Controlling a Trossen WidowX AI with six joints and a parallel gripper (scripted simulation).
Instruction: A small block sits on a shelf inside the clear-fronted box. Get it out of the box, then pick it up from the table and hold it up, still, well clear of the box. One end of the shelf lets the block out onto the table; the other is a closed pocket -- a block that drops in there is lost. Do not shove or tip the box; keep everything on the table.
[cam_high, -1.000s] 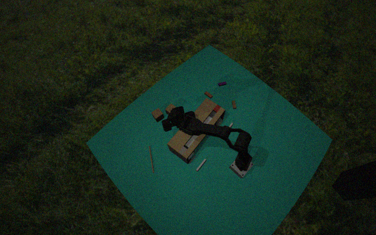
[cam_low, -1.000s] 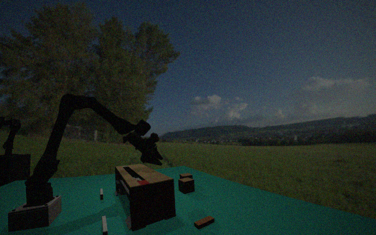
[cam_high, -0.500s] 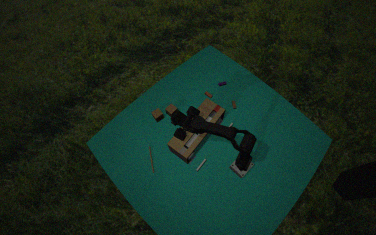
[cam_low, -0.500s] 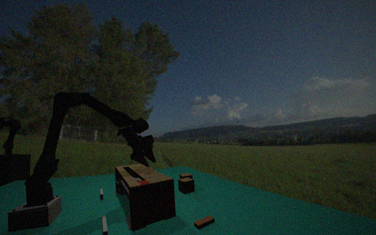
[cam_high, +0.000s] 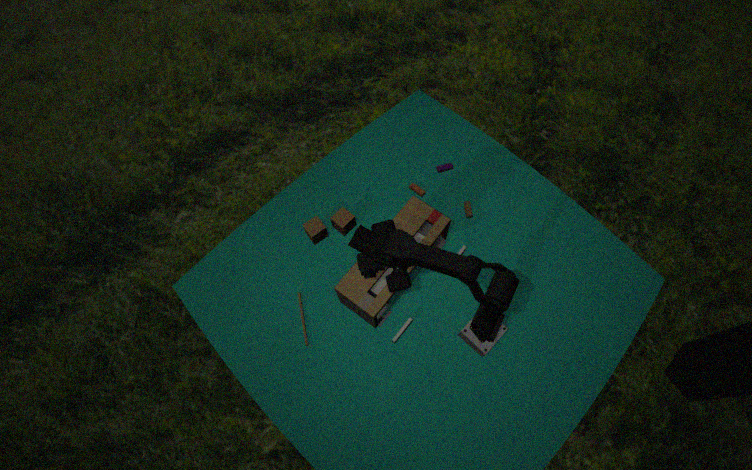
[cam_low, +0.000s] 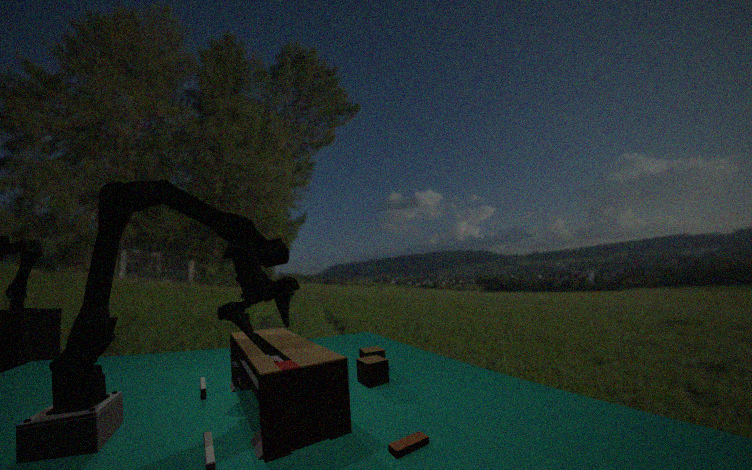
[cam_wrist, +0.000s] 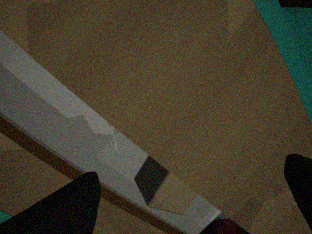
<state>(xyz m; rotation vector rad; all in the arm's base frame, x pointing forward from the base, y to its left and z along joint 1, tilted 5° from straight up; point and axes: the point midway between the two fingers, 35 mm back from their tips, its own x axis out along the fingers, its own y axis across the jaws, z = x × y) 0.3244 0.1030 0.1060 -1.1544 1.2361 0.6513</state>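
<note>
Overhead, the small red block (cam_high: 434, 216) lies at one end of the box (cam_high: 354, 288), well along the slot from the gripper (cam_high: 382, 271). Poised above the box top, the gripper's fingers stand wide apart, holding and touching nothing.

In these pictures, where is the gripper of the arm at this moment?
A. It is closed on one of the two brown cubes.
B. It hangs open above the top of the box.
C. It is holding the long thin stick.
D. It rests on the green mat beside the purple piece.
B: the exterior view shows the gripper just above the box, fingers apart and holding nothing, and the wrist view looks straight down on the box top.
</note>
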